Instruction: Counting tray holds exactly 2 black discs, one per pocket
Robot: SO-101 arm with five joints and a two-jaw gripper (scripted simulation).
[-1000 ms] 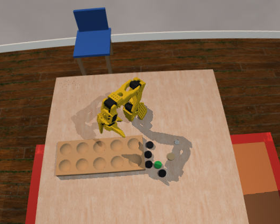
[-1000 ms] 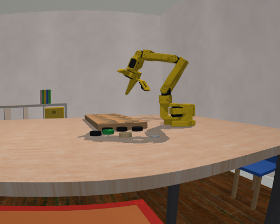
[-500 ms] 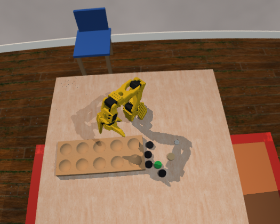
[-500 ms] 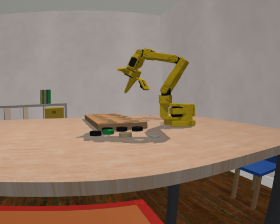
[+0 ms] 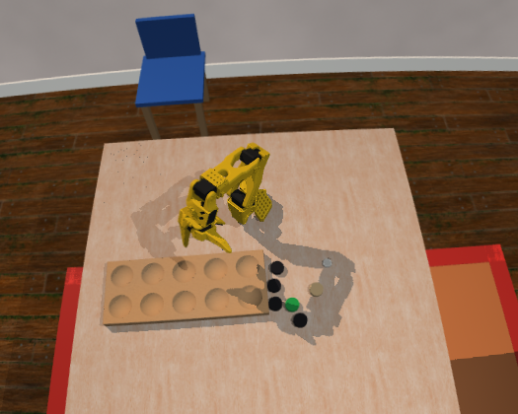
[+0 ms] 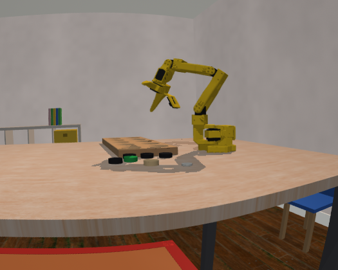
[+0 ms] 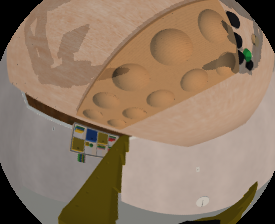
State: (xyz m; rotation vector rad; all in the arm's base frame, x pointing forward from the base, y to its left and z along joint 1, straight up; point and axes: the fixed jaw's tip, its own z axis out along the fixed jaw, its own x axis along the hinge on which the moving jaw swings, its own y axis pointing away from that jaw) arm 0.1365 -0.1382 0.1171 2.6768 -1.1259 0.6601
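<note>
Here, a yellow arm hangs over a wooden table, nothing yet in the tray.

Hidden from view: in the exterior view the counting tray's [image 6: 140, 146] pockets show only as thin dark ellipses; one of the four black discs shows there only as a sliver behind the green disc [image 6: 130, 158].
Hard to read: the wrist view is strongly curved, with the discs [image 7: 244, 46] bunched small at its upper right edge; the dark yellow shape across its lower half is too close to tell which part of the gripper it is.
Counting tray: a wooden block [image 5: 185, 293] with ten round pockets in two rows, lying flat near the table's [image 5: 328, 163] left side; every pocket shows bare wood in the top view.
Black discs: three [image 5: 276, 267], [image 5: 273, 285], [image 5: 275, 304] in a column just beside the tray's right end; a fourth [image 5: 300, 319] nearer and further right.
Other discs: the green one [image 5: 292, 304] just right of the third black disc; a tan disc [image 5: 316, 289] and a small grey disc [image 5: 327, 262] further right.
Arm pose: base [image 6: 228, 148] on the far part of the table, elbow raised, forearm reaching out level, wrist bent down.
Gripper: the gripper [image 6: 163, 104] is high above the tray's far edge, fingers spread wide, grasping nothing.
</note>
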